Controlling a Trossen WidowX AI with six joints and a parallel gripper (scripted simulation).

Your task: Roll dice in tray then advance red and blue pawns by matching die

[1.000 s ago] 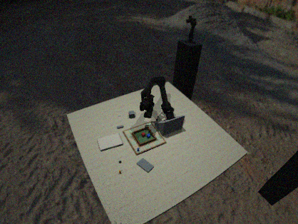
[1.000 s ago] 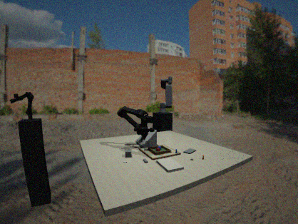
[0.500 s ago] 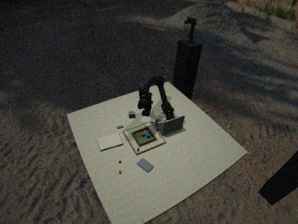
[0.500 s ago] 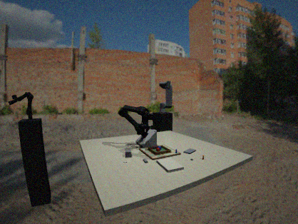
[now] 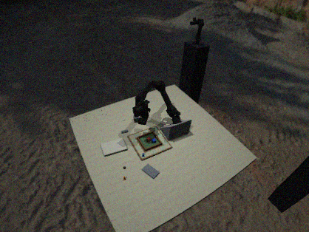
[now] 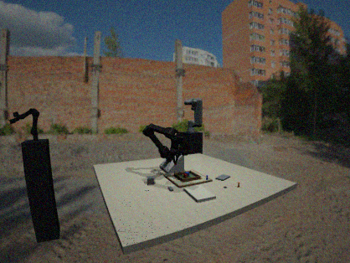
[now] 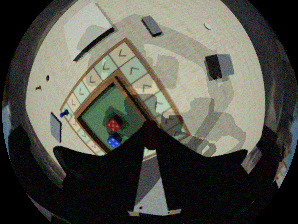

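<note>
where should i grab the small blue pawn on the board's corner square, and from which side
Grip the small blue pawn by its upper body, coming straight down. It seems to stand upright on the arrow track outside the green tray, nothing close beside it. The gripper first has to set down its red pawn.

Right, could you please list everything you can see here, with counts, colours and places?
Platform: one, off-white, on sand.
Board: one, arrow track around a green tray.
Dice: red die and blue die, both in the tray.
Blue pawn: one, on the board's edge.
Slab: one, white, beside the board.
Card: one, grey, flat.
Blocks: two, grey.
Small bits: one dark, one orange.
Panel: one, grey, at the arm base.
Pillars: two, black.
Gripper: one, black, above the board, shut on a dark piece, likely the red pawn.
</note>
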